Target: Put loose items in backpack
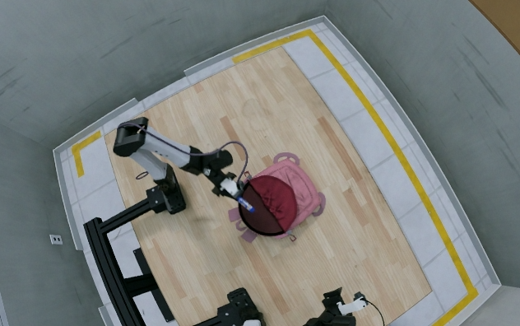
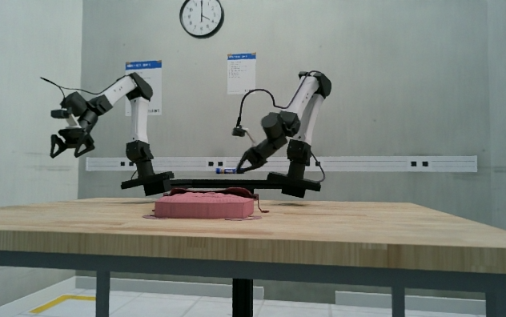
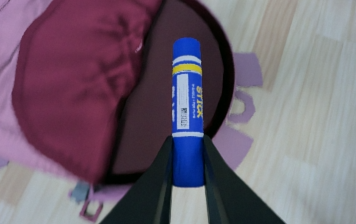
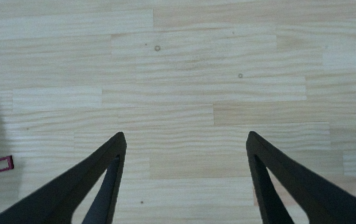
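The pink backpack (image 1: 306, 185) (image 2: 204, 208) (image 3: 22, 155) lies flat on the table. Its dark red flap (image 1: 284, 202) (image 3: 75, 95) covers one part of the round opening, and the dark brown inside (image 1: 258, 220) (image 3: 145, 135) shows beside it within a black rim. My left gripper (image 1: 240, 197) (image 2: 239, 170) (image 3: 187, 141) is shut on a blue glue stick (image 1: 247, 205) (image 2: 225, 170) (image 3: 188, 100). It holds the stick by one end, above the rim and the uncovered part of the opening, clear of the backpack. My right gripper (image 4: 185, 137) (image 2: 64, 155) is open and empty, high to the side of the backpack.
Straps (image 1: 248, 235) (image 3: 248, 70) and loops lie around the backpack on the wooden table (image 1: 214, 267) (image 2: 360, 224). A red zip pull (image 1: 292, 238) (image 4: 6, 163) hangs out at its side. The black mounting frame (image 1: 111, 267) stands along the arms' side.
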Controlling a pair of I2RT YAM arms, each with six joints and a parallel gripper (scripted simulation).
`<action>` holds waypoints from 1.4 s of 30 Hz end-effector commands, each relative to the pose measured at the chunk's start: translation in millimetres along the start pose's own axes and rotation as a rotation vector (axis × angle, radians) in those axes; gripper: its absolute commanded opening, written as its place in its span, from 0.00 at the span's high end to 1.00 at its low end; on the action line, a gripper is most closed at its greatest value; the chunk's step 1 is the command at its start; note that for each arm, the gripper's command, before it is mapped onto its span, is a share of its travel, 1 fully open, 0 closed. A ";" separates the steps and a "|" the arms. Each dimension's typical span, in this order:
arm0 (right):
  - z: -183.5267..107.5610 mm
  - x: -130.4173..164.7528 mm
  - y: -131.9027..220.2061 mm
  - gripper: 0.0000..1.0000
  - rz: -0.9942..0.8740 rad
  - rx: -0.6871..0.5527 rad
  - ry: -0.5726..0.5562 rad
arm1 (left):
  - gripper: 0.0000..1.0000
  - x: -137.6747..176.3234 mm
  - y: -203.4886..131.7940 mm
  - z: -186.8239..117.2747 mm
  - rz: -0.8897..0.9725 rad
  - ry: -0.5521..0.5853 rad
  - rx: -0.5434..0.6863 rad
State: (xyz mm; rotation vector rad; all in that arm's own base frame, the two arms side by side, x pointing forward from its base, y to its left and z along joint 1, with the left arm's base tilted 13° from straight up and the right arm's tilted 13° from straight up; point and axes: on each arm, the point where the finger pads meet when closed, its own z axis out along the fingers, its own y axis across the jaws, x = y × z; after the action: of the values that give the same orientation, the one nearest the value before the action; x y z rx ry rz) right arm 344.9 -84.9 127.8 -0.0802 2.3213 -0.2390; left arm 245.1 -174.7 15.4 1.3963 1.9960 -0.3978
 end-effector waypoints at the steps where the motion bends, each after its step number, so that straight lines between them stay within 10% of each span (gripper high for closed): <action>1: -2.6 -14.3 -3.6 0.10 -0.008 0.004 -0.030 | 0.87 -30.7 26.9 26.7 -0.030 -0.030 -0.135; 42: -2.6 -14.3 -3.6 0.10 -0.008 0.004 -0.030 | 0.87 -36.0 21.9 89.8 0.005 -0.042 -0.094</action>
State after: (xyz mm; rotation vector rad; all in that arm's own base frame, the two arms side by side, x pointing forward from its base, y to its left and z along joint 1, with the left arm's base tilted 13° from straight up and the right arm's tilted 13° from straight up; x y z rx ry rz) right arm 344.9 -84.9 127.8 -0.0802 2.3213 -0.2390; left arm 292.9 -239.0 -39.3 1.3307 1.9918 -0.3253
